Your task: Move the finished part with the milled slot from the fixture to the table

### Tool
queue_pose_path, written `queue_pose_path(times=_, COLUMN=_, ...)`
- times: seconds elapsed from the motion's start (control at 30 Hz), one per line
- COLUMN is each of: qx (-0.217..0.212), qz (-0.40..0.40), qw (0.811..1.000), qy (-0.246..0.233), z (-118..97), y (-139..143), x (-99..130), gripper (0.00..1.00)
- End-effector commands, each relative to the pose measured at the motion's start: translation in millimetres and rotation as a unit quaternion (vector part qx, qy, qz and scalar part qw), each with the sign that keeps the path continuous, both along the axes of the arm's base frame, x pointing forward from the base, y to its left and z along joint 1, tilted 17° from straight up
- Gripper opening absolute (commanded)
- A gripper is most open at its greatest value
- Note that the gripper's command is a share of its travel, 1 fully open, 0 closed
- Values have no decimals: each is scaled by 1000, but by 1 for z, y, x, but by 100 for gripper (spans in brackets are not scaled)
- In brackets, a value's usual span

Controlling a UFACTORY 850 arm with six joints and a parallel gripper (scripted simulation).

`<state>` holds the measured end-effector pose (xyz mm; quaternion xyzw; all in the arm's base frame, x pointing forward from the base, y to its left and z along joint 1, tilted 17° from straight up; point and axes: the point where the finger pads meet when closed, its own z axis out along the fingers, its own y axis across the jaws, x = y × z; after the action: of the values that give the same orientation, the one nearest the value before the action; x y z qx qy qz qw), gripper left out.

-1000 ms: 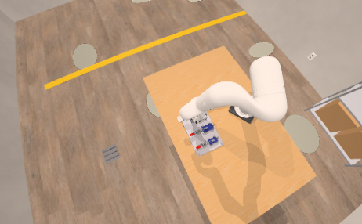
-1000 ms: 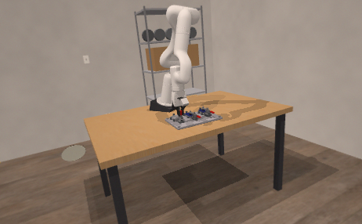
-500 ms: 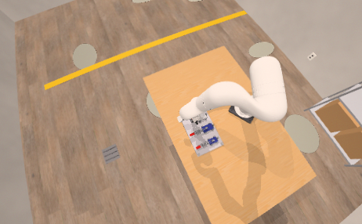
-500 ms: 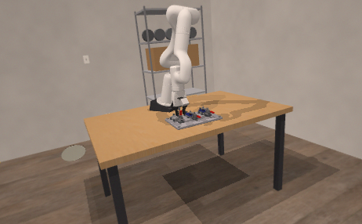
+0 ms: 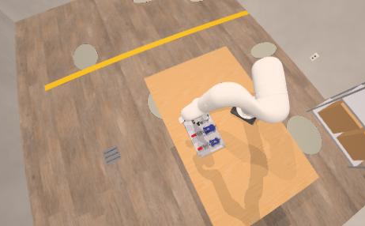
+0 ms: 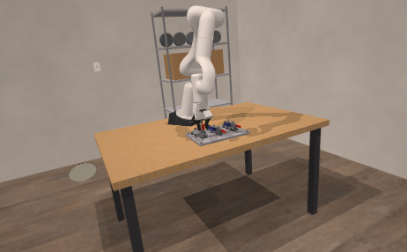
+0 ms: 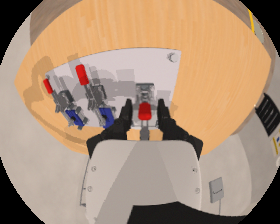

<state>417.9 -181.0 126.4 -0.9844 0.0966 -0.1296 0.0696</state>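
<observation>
The grey fixture plate lies on the table and carries three clamps in a row. Two blue blanks sit in their nests, each behind a red clamp handle. My gripper is low over the third nest at the plate's end. Its fingers are open and stand on either side of that nest's red clamp handle, with a small gap on each side. A grey piece shows just behind the handle, and I cannot tell if it is the slotted part. In the top view the arm hides this nest.
The arm's base stands on the table beside the plate. A metal shelf rack with boxes stands behind the table. Bare wooden table top stretches in front of the plate.
</observation>
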Motion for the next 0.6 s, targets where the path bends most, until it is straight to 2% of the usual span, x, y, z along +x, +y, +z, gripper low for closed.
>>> queue_pose_path(times=0.0, qx=0, qz=0, qw=1000, qy=-1, z=1, y=0, x=0, gripper=47)
queue_pose_path(times=0.27, qx=0, qz=0, qw=1000, qy=-1, z=7, y=-1, x=-1, gripper=47)
queue_pose_path(times=0.57, qx=0, qz=0, qw=1000, qy=-1, z=31, y=-4, x=-8, gripper=47)
